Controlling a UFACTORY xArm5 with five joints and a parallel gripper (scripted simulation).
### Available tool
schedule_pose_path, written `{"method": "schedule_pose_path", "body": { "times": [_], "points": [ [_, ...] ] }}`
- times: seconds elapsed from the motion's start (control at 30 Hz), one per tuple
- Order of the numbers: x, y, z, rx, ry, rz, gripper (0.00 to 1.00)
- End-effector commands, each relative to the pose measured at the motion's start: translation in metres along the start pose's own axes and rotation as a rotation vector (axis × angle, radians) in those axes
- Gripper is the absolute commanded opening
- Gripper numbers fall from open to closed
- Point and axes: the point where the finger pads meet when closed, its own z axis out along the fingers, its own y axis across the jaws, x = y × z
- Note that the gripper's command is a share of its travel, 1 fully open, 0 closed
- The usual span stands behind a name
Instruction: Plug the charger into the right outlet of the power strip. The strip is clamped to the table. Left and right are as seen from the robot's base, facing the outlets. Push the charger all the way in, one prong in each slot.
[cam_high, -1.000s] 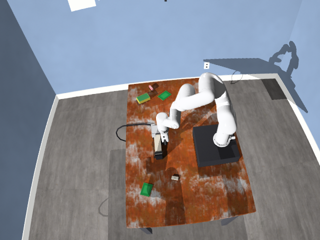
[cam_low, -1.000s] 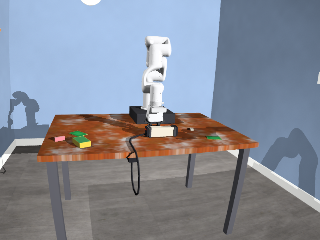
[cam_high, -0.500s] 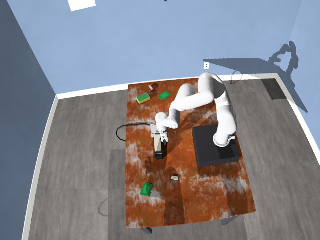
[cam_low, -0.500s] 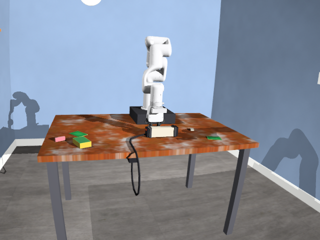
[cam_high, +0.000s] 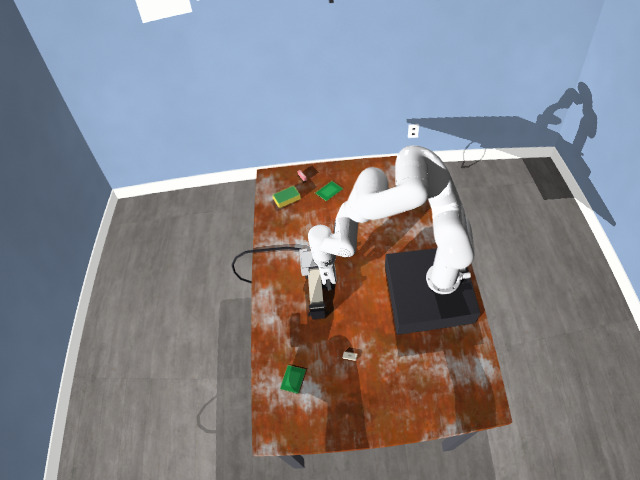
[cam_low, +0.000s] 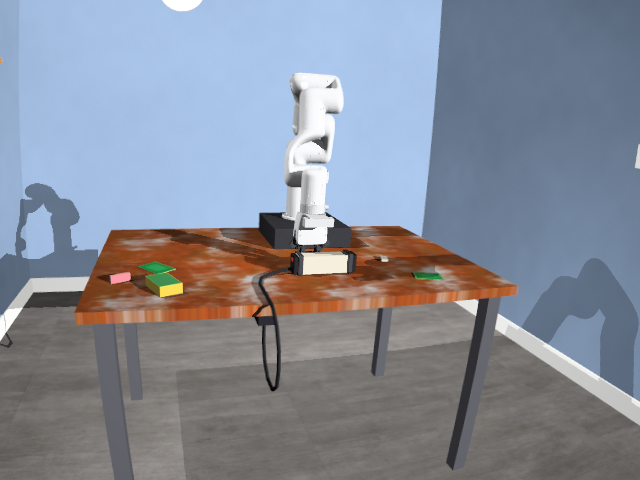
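Observation:
The cream power strip (cam_high: 315, 289) with black end caps lies near the left edge of the table; it also shows in the exterior view (cam_low: 323, 262). Its black cable (cam_high: 248, 258) runs off the table edge and hangs below it (cam_low: 271, 330). My gripper (cam_high: 326, 281) points straight down at the strip's cable end, the fingertips right at its top face (cam_low: 309, 249). It is shut on the charger, which the fingers and the wrist almost wholly hide. I cannot tell how deep the prongs sit.
A yellow-green sponge (cam_high: 286, 196), a pink block (cam_high: 302, 175) and a green pad (cam_high: 329, 190) lie at the far end of the table. Another green pad (cam_high: 293, 378) and a small grey-white block (cam_high: 350, 355) lie at the near end. The arm's black base (cam_high: 431, 289) stands to the right.

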Motion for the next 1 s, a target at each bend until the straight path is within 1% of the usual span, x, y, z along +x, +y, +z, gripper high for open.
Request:
{"method": "schedule_pose_path", "body": {
  "times": [0.0, 0.17, 0.2, 0.4, 0.43, 0.97],
  "points": [
    [0.0087, 0.0005, -0.0043, -0.002, 0.016, -0.002, 0.0],
    [0.0093, 0.0005, -0.0045, -0.002, 0.013, -0.003, 0.0],
    [0.0039, -0.0001, -0.0021, 0.0, 0.001, -0.002, 0.0],
    [0.0039, -0.0001, -0.0021, 0.0, 0.001, -0.002, 0.0],
    [0.0039, -0.0001, -0.0021, 0.0, 0.001, -0.002, 0.44],
    [0.0039, -0.0001, -0.0021, 0.0, 0.001, -0.002, 0.44]
  ]
}}
